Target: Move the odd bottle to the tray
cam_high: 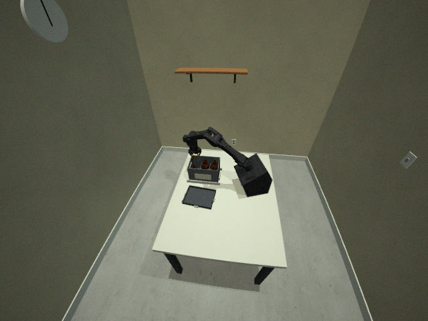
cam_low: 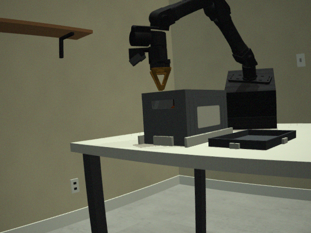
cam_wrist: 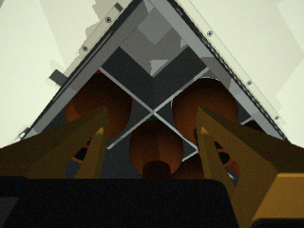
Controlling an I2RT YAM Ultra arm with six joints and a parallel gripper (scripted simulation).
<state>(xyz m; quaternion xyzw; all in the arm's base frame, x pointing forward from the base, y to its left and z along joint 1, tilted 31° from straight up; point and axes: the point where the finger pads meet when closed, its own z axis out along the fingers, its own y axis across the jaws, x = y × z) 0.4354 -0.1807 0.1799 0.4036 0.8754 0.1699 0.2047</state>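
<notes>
Fingers: golden, pointed pair (cam_high: 195, 154) (cam_low: 161, 86) (cam_wrist: 153, 111), parted, above the crate
Crate: grey, box-shaped (cam_high: 204, 174) (cam_low: 164, 120) (cam_wrist: 87, 76), holding brown bottles
Tray: black, rectangular (cam_high: 199, 197) (cam_low: 237, 144), on the bench

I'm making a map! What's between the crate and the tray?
Just a low pale strip along the bottom of the crate, facing the tray. The exterior view shows it.

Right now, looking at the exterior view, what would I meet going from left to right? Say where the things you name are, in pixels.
Wooden shelf (cam_low: 45, 29), crate (cam_high: 202, 175) (cam_low: 164, 120), tray (cam_high: 198, 197) (cam_low: 266, 144), light switch (cam_high: 408, 159) (cam_low: 300, 60).
</notes>
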